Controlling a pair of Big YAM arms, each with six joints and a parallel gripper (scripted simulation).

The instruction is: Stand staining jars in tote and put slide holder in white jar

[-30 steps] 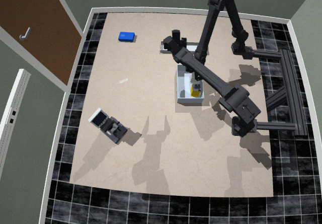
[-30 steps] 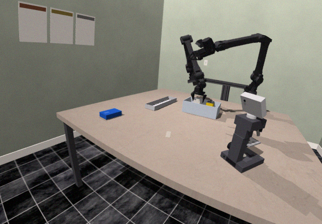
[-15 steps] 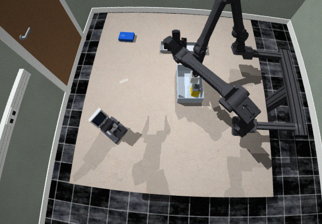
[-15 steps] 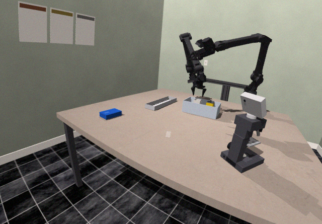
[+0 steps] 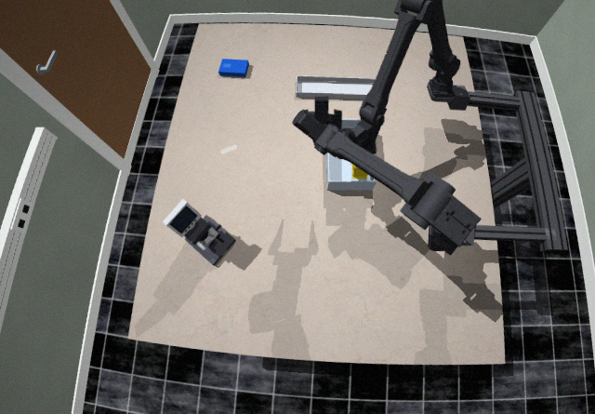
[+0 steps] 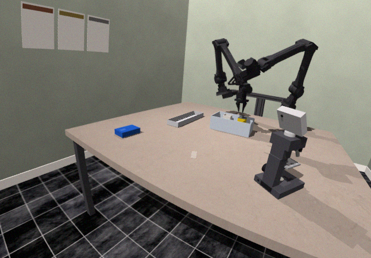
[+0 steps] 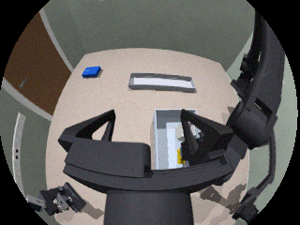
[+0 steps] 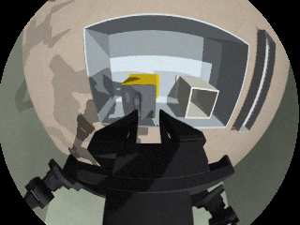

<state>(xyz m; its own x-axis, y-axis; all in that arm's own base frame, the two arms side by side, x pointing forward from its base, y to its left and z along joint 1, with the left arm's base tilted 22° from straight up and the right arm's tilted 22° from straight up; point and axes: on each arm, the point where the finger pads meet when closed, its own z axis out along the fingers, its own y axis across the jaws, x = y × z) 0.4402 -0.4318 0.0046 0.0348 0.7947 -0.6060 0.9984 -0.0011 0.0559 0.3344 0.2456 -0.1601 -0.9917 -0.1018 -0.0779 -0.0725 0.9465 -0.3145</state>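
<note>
- so the left hand (image 5: 328, 112) (image 6: 246, 65) (image 7: 147, 112) is hanging high above the table (image 5: 240, 294) (image 6: 167, 177) (image 7: 127, 103) (image 8: 52, 28), fingers spread super wide, holding nothing
- the right hand (image 5: 367, 138) (image 6: 240, 111) (image 8: 148, 112) is hovering over the tote (image 5: 350, 186) (image 6: 231, 128) (image 7: 161, 112) (image 8: 234, 75), about a third open, nothing in its grip
- white jar (image 6: 227, 116) (image 7: 180, 132) (image 8: 203, 100) is sitting inside the tote with its mouth open, can't tell if it's perfectly upright
- yellow jar (image 5: 359, 170) (image 6: 241, 119) (image 7: 179, 157) (image 8: 142, 79) is sitting in there too, apart from the white one, with the slide holder's grey lid (image 8: 141, 100) showing at its top
- jar rack (image 5: 336, 96) (image 6: 172, 124) (image 7: 161, 88) (image 8: 255, 89) is standing on the table near the tote
- blue box (image 5: 233, 67) (image 6: 127, 131) (image 7: 91, 71) and microscope (image 5: 204, 236) (image 6: 277, 162) (image 7: 63, 199) are resting well apart from the tote
</note>
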